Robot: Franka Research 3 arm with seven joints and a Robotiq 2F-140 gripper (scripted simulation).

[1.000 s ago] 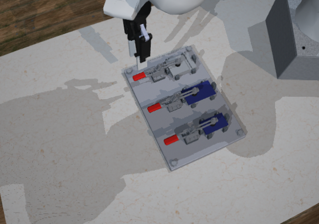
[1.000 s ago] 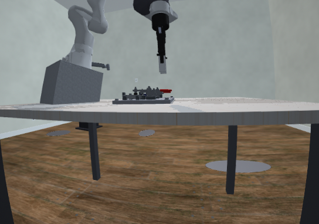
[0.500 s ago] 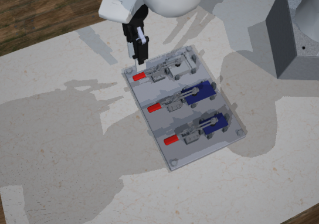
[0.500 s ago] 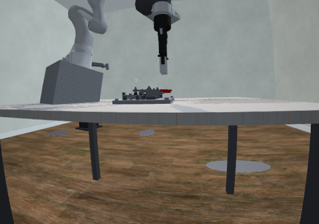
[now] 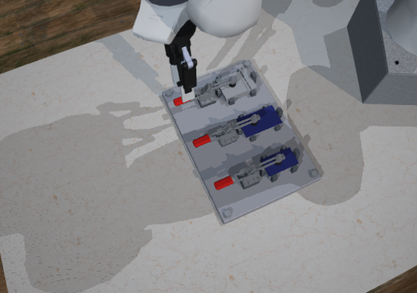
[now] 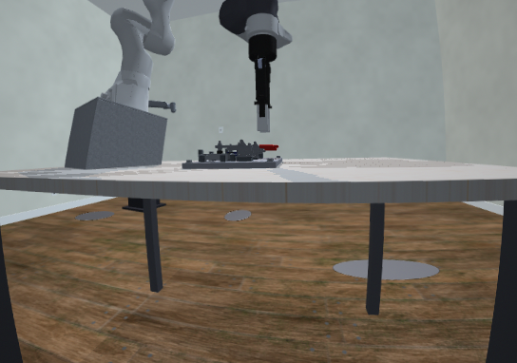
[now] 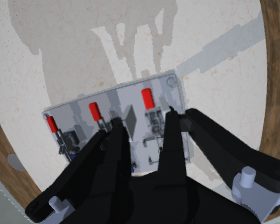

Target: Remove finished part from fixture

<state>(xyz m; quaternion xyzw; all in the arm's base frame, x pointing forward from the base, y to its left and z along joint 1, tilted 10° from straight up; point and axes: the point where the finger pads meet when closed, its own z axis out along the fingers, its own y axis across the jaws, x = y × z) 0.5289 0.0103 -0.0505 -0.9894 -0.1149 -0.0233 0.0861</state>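
Red handle (image 5: pixel 178 101) (image 6: pixel 268 147) (image 7: pixel 148 99) of the fixture (image 5: pixel 192 116) (image 6: pixel 233 165) (image 7: pixel 127 97) lies under the partly open, empty gripper (image 5: pixel 187 94) (image 6: pixel 263 124) (image 7: pixel 147 108), perhaps for unclamping the slotted part (image 5: pixel 238 90) (image 7: pixel 154 150).

Even, moderate light fills the room; broad soft-toned shadows with jagged edges spread over the pale table (image 5: pixel 268 235) (image 6: pixel 380 169) (image 7: pixel 225 85), and the wrist view bows outward at its borders.

A workshop-like room: clamping fixture (image 5: pixel 197 160) (image 6: pixel 233 164) (image 7: pixel 112 95) on a table (image 5: pixel 268 242) (image 6: pixel 285 190) (image 7: pixel 75 75).
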